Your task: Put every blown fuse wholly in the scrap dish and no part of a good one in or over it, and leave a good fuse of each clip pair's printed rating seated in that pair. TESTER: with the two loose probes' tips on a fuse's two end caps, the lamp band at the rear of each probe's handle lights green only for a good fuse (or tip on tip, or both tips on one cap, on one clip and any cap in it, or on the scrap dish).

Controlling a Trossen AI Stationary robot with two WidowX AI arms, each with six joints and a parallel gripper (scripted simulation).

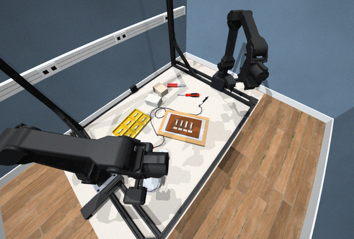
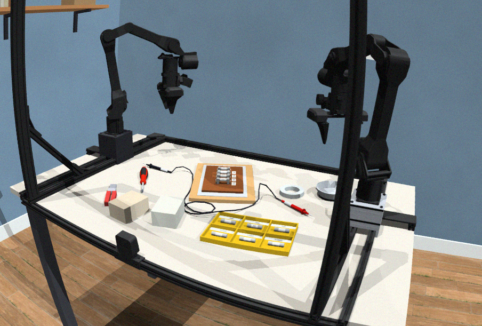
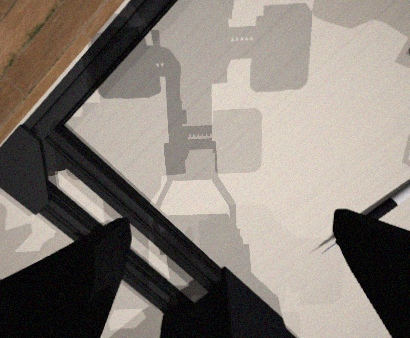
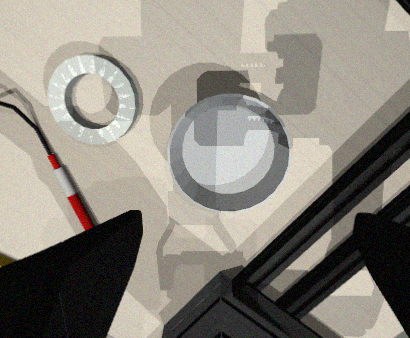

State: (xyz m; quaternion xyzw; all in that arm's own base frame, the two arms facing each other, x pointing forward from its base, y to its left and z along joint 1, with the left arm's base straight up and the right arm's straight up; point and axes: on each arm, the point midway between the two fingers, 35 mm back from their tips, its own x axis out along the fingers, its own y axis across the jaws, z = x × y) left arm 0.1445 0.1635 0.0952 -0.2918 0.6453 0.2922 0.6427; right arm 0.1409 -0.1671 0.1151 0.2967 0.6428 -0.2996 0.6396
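Observation:
My left gripper (image 2: 168,109) (image 3: 230,223) is open and empty, high above the table near the black probe (image 2: 155,167) (image 3: 387,207). My right gripper (image 4: 246,222) is open and empty, high above the round grey scrap dish (image 2: 324,191) (image 4: 227,160), which looks empty. The red probe (image 2: 295,207) (image 4: 80,212) lies beside the yellow tray (image 2: 244,247), whose several compartments each hold one fuse. Several clip pairs with fuses stand on the brown base (image 2: 210,186) (image 1: 171,128), with small labels beside them. Ratings are too small to read. Both lamp bands look white.
A grey ring (image 2: 291,196) (image 4: 60,100) lies between the wooden board (image 2: 222,199) and the dish. A tan block (image 2: 128,207), a white block (image 2: 167,213), a screwdriver (image 2: 143,175) and a red-handled tool (image 2: 110,196) lie on the left arm's side. Cables loop around the board.

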